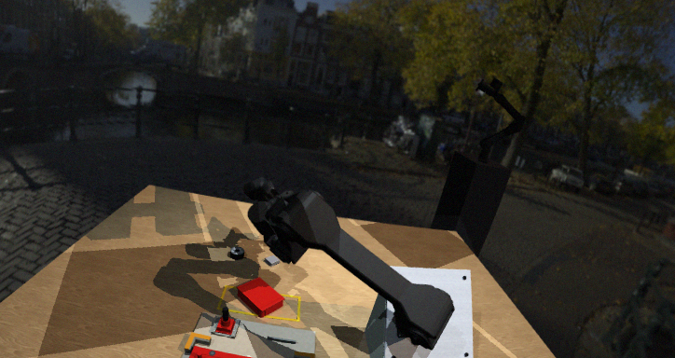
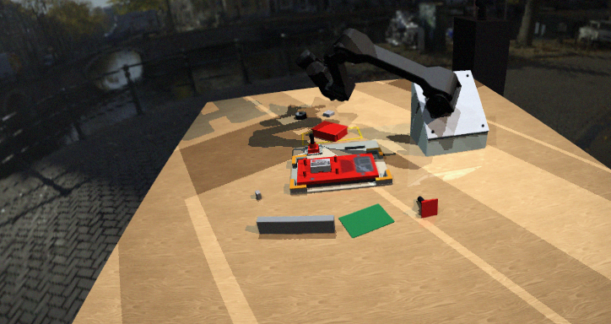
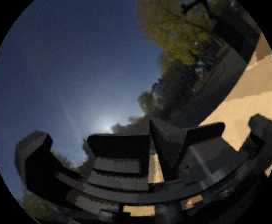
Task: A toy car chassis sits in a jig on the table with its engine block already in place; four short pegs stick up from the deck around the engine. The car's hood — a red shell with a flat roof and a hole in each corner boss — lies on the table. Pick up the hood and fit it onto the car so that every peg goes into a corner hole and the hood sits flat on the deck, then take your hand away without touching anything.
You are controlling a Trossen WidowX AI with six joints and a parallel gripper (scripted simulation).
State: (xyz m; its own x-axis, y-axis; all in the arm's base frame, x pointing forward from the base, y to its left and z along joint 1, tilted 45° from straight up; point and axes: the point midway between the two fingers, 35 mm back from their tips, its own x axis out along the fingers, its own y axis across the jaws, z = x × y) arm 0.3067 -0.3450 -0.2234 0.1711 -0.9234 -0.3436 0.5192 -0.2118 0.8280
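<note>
The hood (image 1: 259, 296) (image 2: 329, 130), a red shell, lies flat roof up inside a yellow outline (image 2: 361, 132), turned at an angle to it. Its corner holes are hidden. The red chassis (image 2: 347, 168) sits in the jig (image 2: 386, 179), which has orange corners. The grey engine block (image 2: 320, 164) is on its deck, with short red pegs around it. My gripper (image 3: 148, 118) is shut and empty, its fingers together in the wrist view. It is raised in the air behind the hood, well away from it, and tilted up toward the sky.
Near the hood are a red piece with a black knob (image 1: 226, 326) (image 2: 313, 148), a black wheel (image 1: 237, 252) (image 2: 300, 115) and a small grey block (image 1: 271, 260) (image 2: 328, 113). In front are a grey bar (image 2: 295, 224), a green plate (image 2: 366, 220) and a red square piece (image 2: 429, 207).
</note>
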